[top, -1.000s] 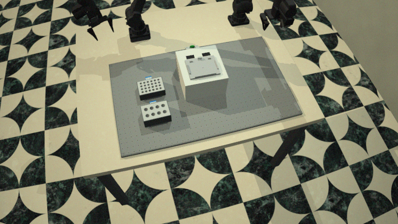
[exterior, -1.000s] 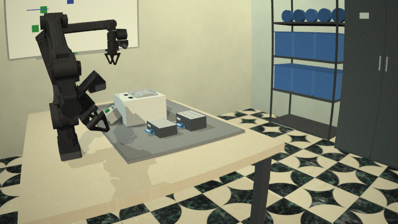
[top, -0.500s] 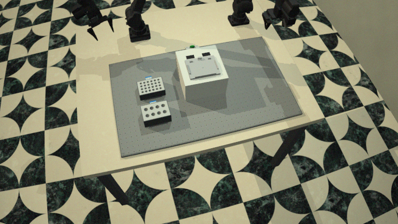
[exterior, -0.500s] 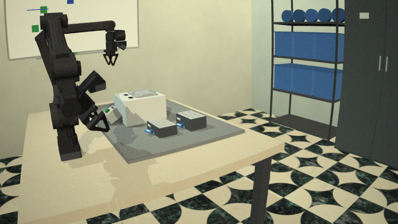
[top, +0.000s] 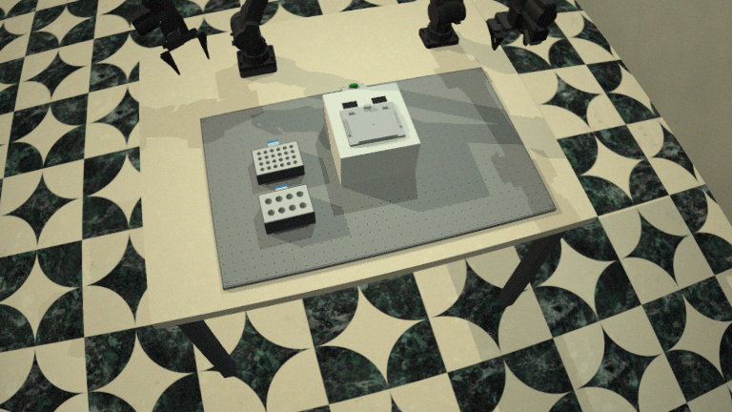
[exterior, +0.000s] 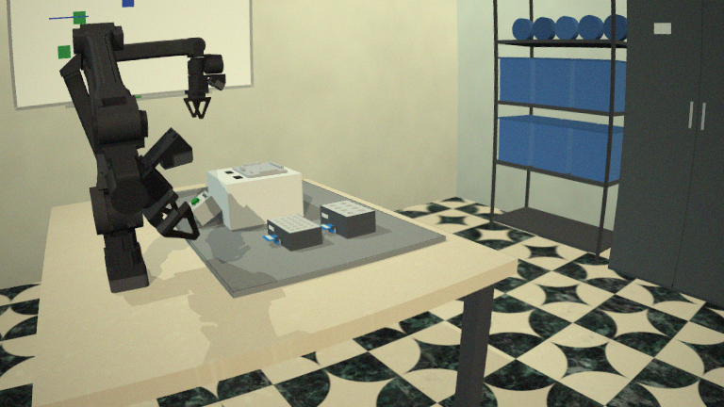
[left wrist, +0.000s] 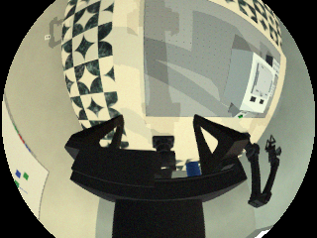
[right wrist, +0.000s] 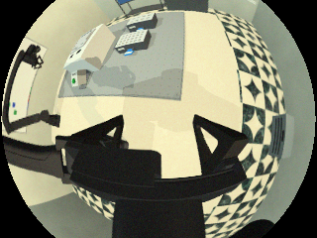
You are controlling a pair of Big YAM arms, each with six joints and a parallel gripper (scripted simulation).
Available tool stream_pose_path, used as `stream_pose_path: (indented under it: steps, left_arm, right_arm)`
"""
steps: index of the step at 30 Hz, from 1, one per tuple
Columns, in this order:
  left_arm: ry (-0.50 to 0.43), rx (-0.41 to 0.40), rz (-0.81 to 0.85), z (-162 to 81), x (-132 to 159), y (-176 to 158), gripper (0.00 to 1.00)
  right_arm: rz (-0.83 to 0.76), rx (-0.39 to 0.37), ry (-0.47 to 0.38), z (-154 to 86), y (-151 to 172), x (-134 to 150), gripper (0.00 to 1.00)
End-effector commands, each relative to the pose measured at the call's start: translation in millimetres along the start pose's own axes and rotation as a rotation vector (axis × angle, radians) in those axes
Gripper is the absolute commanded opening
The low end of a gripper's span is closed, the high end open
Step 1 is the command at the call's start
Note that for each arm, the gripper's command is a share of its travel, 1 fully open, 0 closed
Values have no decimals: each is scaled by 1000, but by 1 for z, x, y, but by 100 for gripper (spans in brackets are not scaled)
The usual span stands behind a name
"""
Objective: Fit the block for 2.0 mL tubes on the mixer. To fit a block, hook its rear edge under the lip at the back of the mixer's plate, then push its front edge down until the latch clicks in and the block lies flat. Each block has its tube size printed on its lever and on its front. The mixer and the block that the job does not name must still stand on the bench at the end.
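Left gripper and right gripper gape, empty, apart from the mixer; the fine-holed block, probably 2.0 mL, sits beside it; illegible print could cause a wrong pick.

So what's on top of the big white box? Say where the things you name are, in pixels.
A flat grey plate [top: 373,126] [exterior: 259,170] [left wrist: 262,81] sits on the white mixer [top: 379,167] [exterior: 267,203] [left wrist: 254,101], with two dark rectangles beside it. No block is on the plate. Whatever lies beneath the plate is covered.
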State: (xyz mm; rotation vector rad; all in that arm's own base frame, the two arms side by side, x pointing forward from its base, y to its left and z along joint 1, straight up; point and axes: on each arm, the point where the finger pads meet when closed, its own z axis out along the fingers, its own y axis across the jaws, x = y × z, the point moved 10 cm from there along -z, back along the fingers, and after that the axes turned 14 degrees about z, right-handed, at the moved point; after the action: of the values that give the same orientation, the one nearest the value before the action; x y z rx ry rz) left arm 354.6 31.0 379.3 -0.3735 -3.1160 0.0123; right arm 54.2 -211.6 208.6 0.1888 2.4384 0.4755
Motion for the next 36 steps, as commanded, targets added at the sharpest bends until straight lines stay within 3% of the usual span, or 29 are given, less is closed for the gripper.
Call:
stream_pose_path:
  steps: [1,3,6,11,17,20,28,36]
  left_arm:
    - [-27,-8,22,-10,10,-1,100]
    - [-20,-6,12,-10,12,1,100]
    - [-2,1,5,-8,17,7,100]
    - [-3,0,9,-7,23,12,100]
    - [-16,-6,9,-10,18,5,100]
    - [-16,-6,4,-10,18,6,100]
    - [-24,-10,3,-11,13,5,100]
    - [-29,-13,13,-11,12,10,100]
  right_arm:
    - [-9,26,-2,-7,0,-4,100]
    - [-8,26,-2,-7,0,-4,100]
    - [-3,12,79,0,11,-32,100]
    - [12,60,171,-2,25,-69,100]
    - [20,79,293,12,49,-105,100]
    - [47,89,301,12,50,-103,100]
    - [17,169,432,24,99,-157,100]
    - [22,245,521,39,135,-176,100]
